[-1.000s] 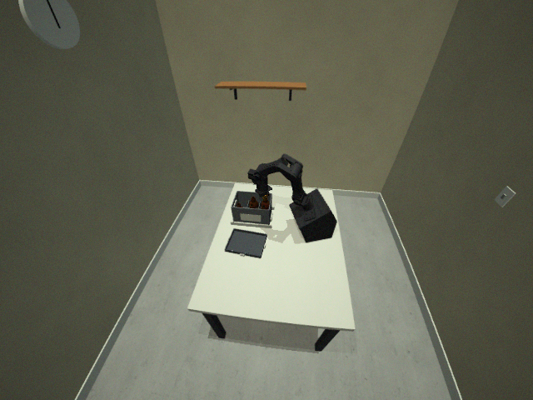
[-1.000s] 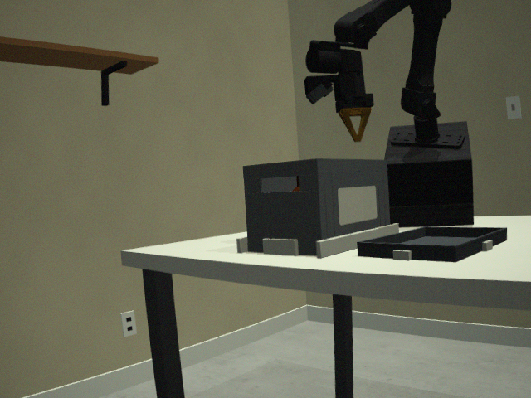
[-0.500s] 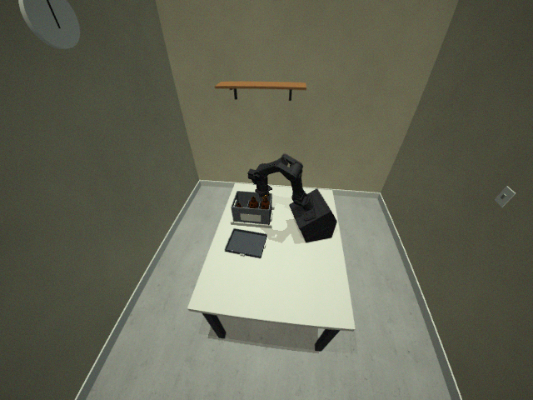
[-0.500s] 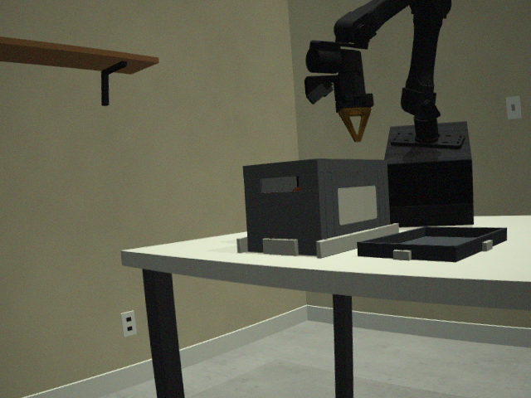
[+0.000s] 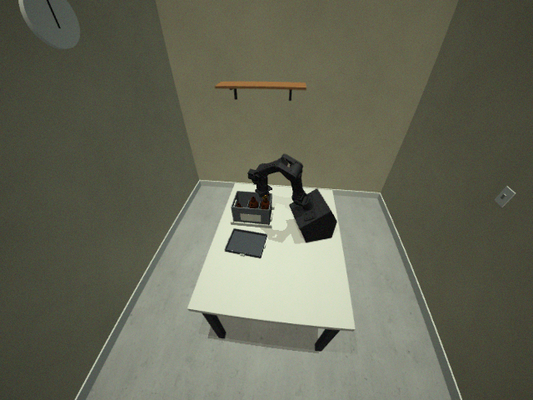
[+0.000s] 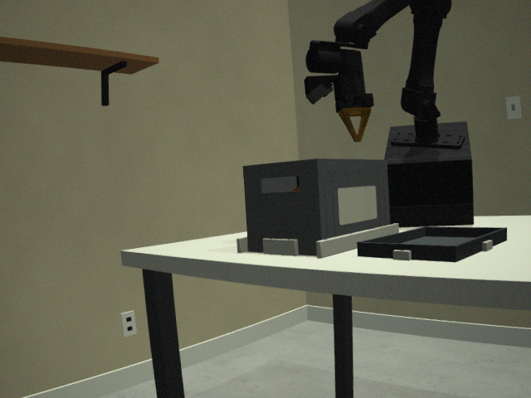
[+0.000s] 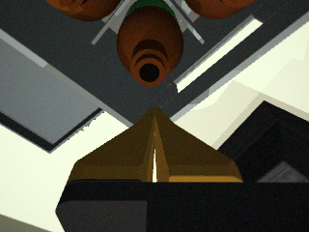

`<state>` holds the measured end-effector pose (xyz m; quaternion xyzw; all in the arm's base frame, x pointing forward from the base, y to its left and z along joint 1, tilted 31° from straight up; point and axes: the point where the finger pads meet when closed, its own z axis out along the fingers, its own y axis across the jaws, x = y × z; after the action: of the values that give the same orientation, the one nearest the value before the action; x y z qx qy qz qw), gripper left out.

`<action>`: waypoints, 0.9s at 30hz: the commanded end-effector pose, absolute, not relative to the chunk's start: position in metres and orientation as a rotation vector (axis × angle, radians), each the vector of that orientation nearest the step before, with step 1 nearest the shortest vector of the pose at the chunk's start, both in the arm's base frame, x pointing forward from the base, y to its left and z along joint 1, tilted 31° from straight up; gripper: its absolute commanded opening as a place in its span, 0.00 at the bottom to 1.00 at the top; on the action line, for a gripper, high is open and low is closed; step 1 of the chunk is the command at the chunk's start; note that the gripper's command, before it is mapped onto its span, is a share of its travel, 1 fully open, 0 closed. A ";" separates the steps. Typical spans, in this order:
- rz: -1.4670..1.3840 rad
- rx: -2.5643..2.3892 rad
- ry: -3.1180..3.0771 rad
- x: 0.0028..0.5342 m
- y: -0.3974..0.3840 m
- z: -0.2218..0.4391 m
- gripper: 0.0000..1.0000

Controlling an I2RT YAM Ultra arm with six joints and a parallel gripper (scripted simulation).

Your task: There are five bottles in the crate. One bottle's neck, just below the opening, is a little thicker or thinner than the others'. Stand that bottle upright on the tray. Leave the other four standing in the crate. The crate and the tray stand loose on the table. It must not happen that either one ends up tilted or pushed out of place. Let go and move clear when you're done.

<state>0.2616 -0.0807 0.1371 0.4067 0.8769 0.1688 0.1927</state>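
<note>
The claw (image 6: 355, 133) hangs above the crate (image 6: 317, 201), pointing down, its two orange fingers pressed together into one point with only a thin slit of light between them; it is closed and holds nothing. From the side it sits clear of the crate's top edge, over the corner nearest the arm's black pedestal (image 6: 450, 192).

The wrist view looks down past the closed fingertips at a brown bottle (image 7: 150, 43) standing in the crate, its open mouth and ringed neck just beyond the tips. Parts of two more brown bottles show at the upper edge on either side of it, with pale dividers between them. From the top view, brown bottle tops (image 5: 252, 202) show inside the crate, but the count cannot be made out, nor which neck differs.

The crate stands on the surface (image 5: 275, 279), with pale strips against its foot. The tray (image 5: 246, 242) lies flat on the surface just in front of the crate, on the side away from the wall, holding no bottle. The pedestal stands beside the crate.
</note>
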 end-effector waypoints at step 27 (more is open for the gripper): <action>0.399 1.146 2.349 0.422 -0.110 0.236 0.00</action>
<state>0.4264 -0.0971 0.2261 0.3949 0.8698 0.1614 0.2478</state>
